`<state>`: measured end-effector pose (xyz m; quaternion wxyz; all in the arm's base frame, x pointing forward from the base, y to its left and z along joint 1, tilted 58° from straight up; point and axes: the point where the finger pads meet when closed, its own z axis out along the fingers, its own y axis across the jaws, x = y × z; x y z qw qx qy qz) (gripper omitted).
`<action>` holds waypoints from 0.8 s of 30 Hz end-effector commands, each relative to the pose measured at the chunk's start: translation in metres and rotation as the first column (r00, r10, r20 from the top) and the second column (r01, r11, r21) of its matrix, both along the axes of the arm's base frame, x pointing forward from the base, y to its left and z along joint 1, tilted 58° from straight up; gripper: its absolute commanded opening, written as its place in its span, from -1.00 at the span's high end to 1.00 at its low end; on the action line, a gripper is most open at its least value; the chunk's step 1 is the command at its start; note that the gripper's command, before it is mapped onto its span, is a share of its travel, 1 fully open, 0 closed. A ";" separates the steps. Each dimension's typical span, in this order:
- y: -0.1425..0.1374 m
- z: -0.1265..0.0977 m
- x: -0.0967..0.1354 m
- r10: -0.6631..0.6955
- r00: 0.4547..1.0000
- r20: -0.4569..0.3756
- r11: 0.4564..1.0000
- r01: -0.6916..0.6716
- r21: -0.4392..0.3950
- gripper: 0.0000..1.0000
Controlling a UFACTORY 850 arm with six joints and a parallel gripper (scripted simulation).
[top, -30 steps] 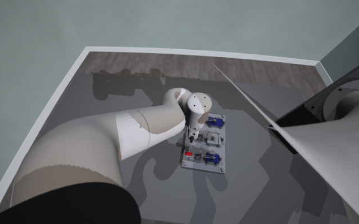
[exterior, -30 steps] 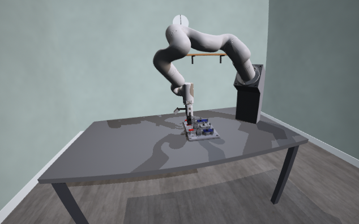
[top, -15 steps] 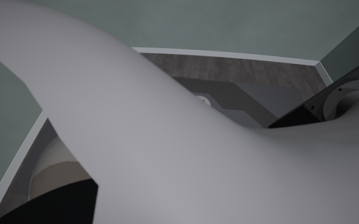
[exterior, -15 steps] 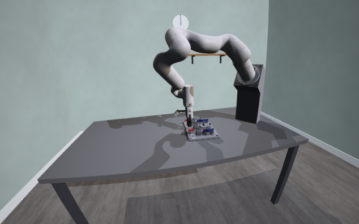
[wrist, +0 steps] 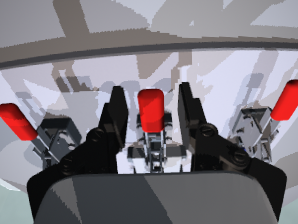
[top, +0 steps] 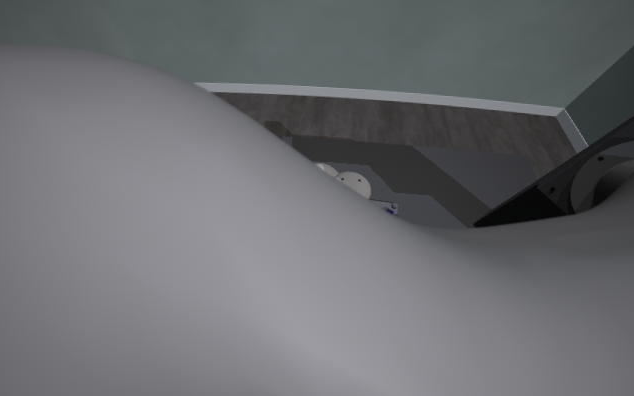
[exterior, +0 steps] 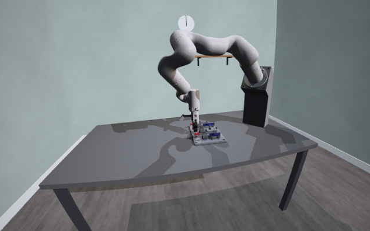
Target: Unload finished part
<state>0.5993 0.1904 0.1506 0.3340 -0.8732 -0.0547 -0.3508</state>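
The fixture plate (exterior: 208, 139) sits mid-table with three toggle clamps with red handles. Two blue blanks (exterior: 209, 125) (exterior: 214, 135) show on it; I cannot make out the slotted part from here. My gripper (exterior: 195, 123) points down over the plate's left side. In the wrist view my gripper (wrist: 151, 97) is half open and straddles the middle clamp's red handle (wrist: 152, 112), with a gap on each side. The middle clamp's linkage (wrist: 154, 148) lies below it. The outer handles (wrist: 15, 123) (wrist: 286, 99) stand to either side. The top view is mostly blocked by my arm; only a corner of the fixture (top: 390, 207) shows.
The black robot pedestal (exterior: 257, 97) stands at the table's back right corner. A small wall shelf (exterior: 213, 56) hangs behind the arm. The table edge (exterior: 178, 173) runs along the front.
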 end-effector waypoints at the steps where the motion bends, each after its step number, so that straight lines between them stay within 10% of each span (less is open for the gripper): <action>1: 0.000 0.000 0.000 -0.001 1.000 0.000 1.000 0.001 0.000 0.05; 6: 0.000 0.000 0.000 -0.001 1.000 0.000 1.000 0.001 0.000 0.05; 7: 0.000 0.000 0.000 -0.001 1.000 0.000 1.000 0.001 0.000 1.00; 24: 0.000 0.000 0.000 -0.001 1.000 0.000 1.000 0.001 0.000 1.00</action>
